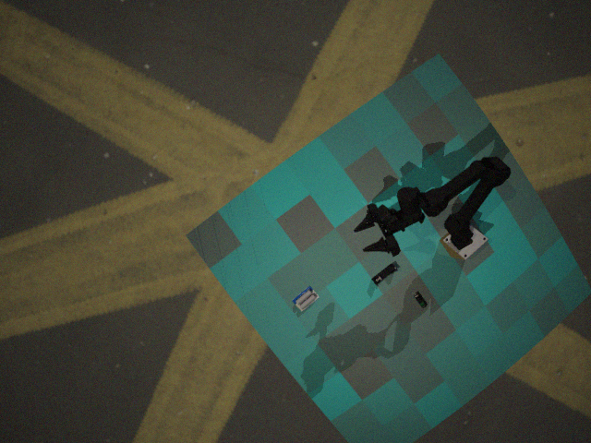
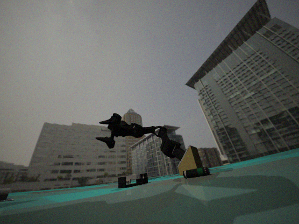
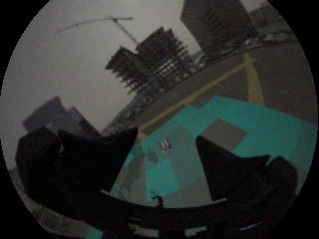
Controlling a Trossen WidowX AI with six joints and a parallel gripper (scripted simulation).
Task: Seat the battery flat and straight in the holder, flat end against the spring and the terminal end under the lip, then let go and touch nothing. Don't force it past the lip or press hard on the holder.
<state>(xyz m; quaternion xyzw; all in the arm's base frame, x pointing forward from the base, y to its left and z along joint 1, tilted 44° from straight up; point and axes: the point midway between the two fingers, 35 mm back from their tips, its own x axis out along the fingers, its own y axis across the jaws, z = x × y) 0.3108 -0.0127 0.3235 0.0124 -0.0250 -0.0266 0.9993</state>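
Observation:
A dark battery with a green band (image 1: 420,299) (image 2: 196,172) lies on its side on the checkered surface, near the arm's base. The black holder (image 1: 384,273) (image 2: 133,184) lies flat on the surface, apart from the battery, with its raised ends up; no battery is in it. In the wrist view a small part of the holder (image 3: 158,200) shows at the bottom, mostly hidden by the gripper body. My gripper (image 1: 358,240) (image 2: 97,130) (image 3: 167,134) is wide open and empty. It is raised well above the surface, pointing away from the base, touching neither battery nor holder.
A small white and blue object (image 1: 306,299) (image 3: 164,144) stands beyond the holder, farther from the base; part of it shows at the left edge of the exterior view. The arm's base block (image 1: 465,244) (image 2: 190,162) stands behind the battery. Arm shadows cross the checkered surface.

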